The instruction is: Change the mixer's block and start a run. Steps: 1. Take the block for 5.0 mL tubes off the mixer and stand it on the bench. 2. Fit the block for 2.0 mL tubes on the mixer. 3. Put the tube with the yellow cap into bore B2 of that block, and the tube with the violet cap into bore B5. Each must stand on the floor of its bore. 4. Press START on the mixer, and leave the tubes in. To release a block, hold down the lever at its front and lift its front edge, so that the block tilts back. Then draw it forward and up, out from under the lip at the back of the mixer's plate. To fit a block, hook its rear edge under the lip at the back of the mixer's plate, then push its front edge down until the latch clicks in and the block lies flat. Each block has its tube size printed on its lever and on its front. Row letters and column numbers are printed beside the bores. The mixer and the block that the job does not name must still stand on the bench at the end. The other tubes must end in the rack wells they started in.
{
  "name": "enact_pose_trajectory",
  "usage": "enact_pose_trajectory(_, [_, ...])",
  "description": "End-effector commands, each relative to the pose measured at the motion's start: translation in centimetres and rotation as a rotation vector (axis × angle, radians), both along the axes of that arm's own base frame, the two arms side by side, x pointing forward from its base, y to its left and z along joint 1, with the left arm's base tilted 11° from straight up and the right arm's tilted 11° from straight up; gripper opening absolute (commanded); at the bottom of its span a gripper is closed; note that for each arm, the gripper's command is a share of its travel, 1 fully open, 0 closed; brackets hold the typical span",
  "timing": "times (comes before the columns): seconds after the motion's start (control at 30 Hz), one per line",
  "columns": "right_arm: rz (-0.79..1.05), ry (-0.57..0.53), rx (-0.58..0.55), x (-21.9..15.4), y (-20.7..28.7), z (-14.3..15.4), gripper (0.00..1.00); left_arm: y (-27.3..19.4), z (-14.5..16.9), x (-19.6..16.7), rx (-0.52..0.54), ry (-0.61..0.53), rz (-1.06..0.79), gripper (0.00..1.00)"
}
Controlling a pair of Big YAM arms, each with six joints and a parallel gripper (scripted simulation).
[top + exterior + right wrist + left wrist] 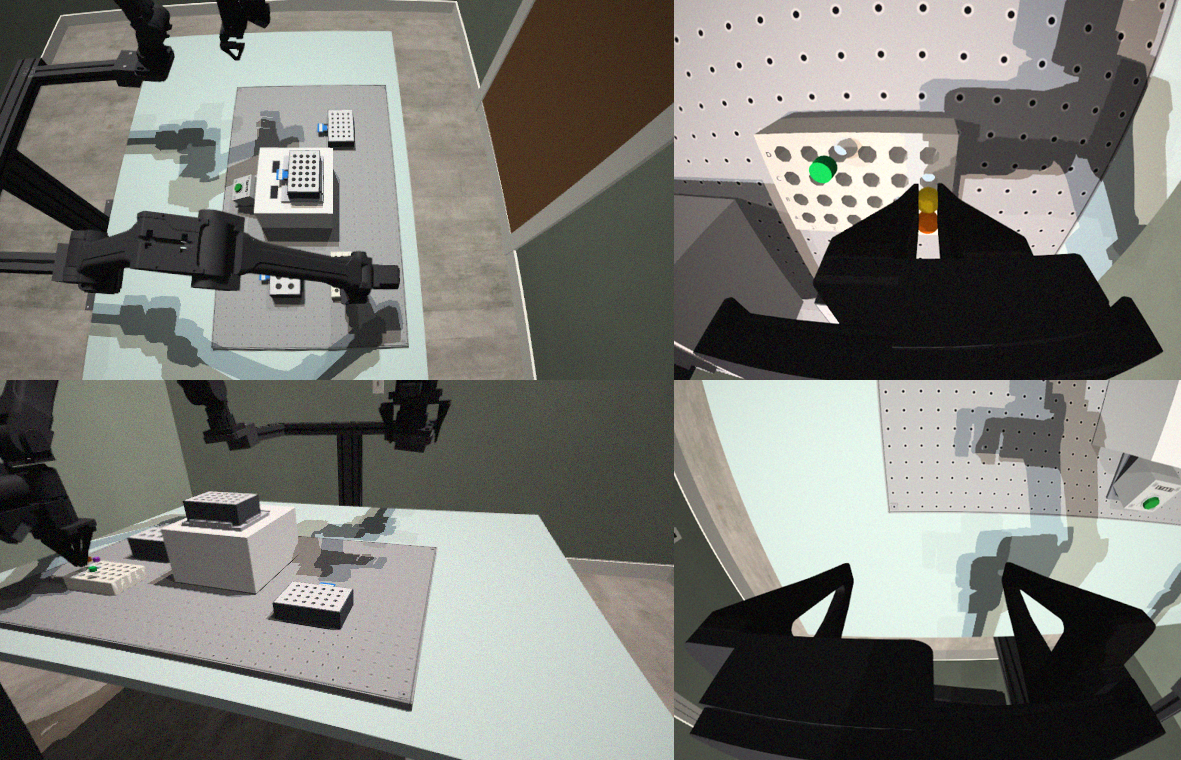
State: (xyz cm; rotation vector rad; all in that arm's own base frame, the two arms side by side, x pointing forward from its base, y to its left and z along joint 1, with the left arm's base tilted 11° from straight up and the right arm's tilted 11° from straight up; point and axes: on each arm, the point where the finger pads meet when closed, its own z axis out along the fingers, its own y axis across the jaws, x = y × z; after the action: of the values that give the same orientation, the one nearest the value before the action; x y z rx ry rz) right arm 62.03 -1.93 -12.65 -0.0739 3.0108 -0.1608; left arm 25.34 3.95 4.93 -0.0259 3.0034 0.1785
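Note:
A block with several rows of bores (303, 172) (210, 513) sits on the mixer (266, 202) (210, 555); its size print is unreadable and its latch cannot be judged. A block with large bores (285, 294) (145, 547) stands on the bench. My right gripper (927, 191) (82, 564) is shut on the yellow-capped tube (927, 200) at the rack (883, 167) (95, 586); whether the tube's foot is still in its well is unclear. The violet cap (96, 559) shows beside the fingers. My left gripper (927, 571) (237, 56) is open and empty, away from the mixer.
A block with small bores (341, 131) (305, 615) stands on the bench beyond the mixer. The green START button (238, 187) (1151, 502) is at the mixer's front. An orange cap (927, 222) (89, 559) is close behind the yellow one; a green cap (823, 170) (93, 568) stands nearby.

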Motion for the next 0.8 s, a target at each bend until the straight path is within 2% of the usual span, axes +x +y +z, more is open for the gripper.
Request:
enact_pose_trajectory(0.0, [-0.018,-0.047,0.006,1.3,-0.4,3.3,0.09,0.5,1.5,1.5,0.0,-0.049,0.03,1.0])
enact_pose_trajectory(0.77, [0.004,-0.059,0.007,1.5,1.2,4.9,0.09,0.5,1.5,1.5,0.001,-0.05,0.032,1.0])
